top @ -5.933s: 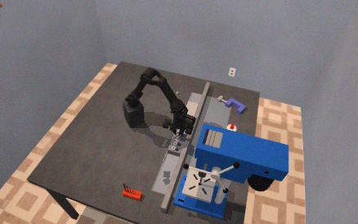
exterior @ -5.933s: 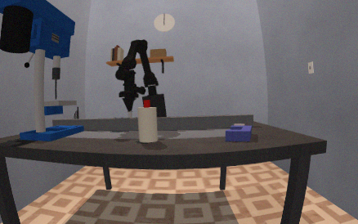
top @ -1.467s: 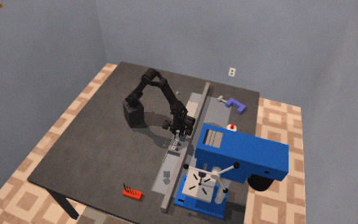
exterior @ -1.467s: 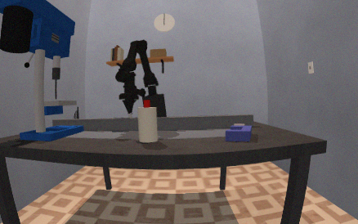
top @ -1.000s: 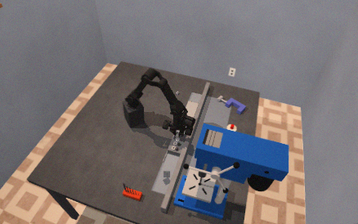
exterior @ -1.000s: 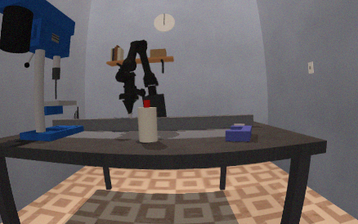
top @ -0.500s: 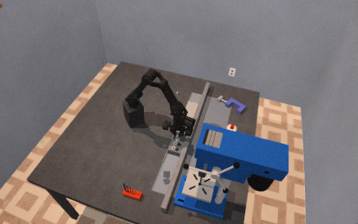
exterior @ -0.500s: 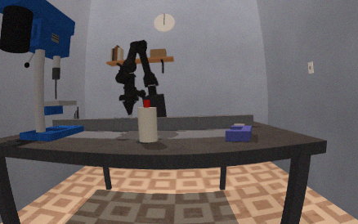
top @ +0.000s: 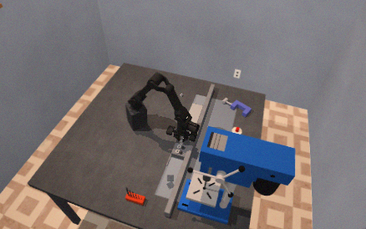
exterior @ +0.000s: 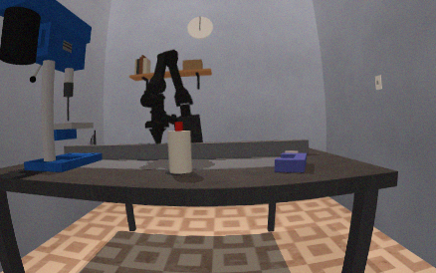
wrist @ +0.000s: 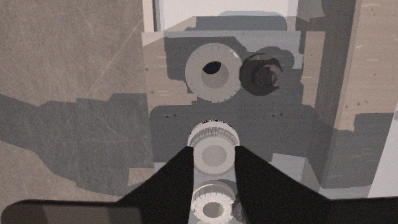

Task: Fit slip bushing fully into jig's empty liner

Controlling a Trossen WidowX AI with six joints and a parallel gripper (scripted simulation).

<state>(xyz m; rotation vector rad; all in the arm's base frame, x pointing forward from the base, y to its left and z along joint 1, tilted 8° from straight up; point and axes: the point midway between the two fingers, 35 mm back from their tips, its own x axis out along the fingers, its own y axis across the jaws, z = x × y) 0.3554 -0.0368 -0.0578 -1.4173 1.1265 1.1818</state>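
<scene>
My gripper (wrist: 213,154) is shut on the loose slip bushing (wrist: 213,149), a pale grey cylinder with a knurled head, and holds it upright above the jig (top: 180,150). In the wrist view a pale ring-shaped liner (wrist: 215,72) with a hole in it lies ahead of the bushing on the tan jig plate. A dark round shape (wrist: 260,74) sits just right of the liner. Another knurled bushing (wrist: 212,205) sits in the jig below and behind the held one. In the top view my gripper (top: 183,135) hangs over the jig's far end, beside the long rail.
A long grey fence rail (top: 193,146) runs beside the jig. A blue drill press (top: 239,163) stands right of it. A blue clamp (top: 241,107), a white cylinder with a red top (exterior: 179,149) and a red drill index (top: 134,196) are on the table.
</scene>
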